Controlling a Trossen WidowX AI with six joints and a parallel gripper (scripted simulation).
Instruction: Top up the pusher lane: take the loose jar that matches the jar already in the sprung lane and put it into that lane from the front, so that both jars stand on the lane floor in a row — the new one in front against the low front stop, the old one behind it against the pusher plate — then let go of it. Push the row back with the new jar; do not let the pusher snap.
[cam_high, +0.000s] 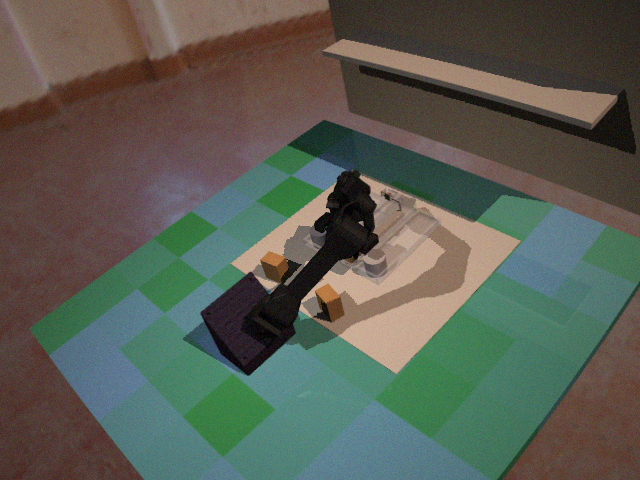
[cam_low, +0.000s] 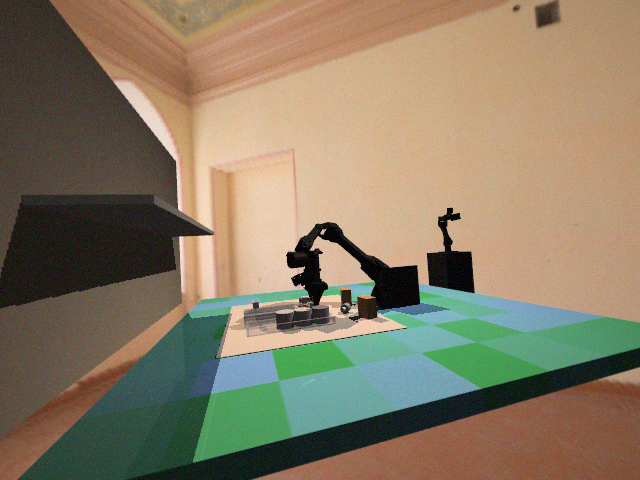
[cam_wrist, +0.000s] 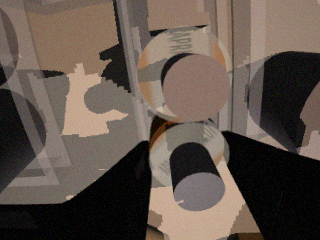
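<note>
My gripper (cam_wrist: 184, 143) (cam_low: 316, 302) is shut on a clear jar (cam_wrist: 162, 167) with orange on its side and a dark-sided, grey-topped lid, low at the lane front. The jar in the sprung lane (cam_wrist: 145, 82), clear with orange and lettering and a similar lid, stands directly behind it, inline between the lane walls. The two jars meet or overlap in the wrist view; I cannot tell whether they touch, or whether the held one is on the lane floor. The clear rack (cam_high: 434, 227) (cam_low: 255, 325) is partly behind the arm. The front stop and pusher plate are not clear.
Darker jars stand in the side lanes, one on the right (cam_high: 375, 263) (cam_wrist: 280, 95) and others on the left (cam_high: 317, 238) (cam_wrist: 17, 145). Orange blocks (cam_high: 273, 266) (cam_high: 329, 302) (cam_low: 367, 306) and a small round object (cam_low: 345, 308) lie between rack and arm base. A shelf (cam_high: 465, 80) is beyond.
</note>
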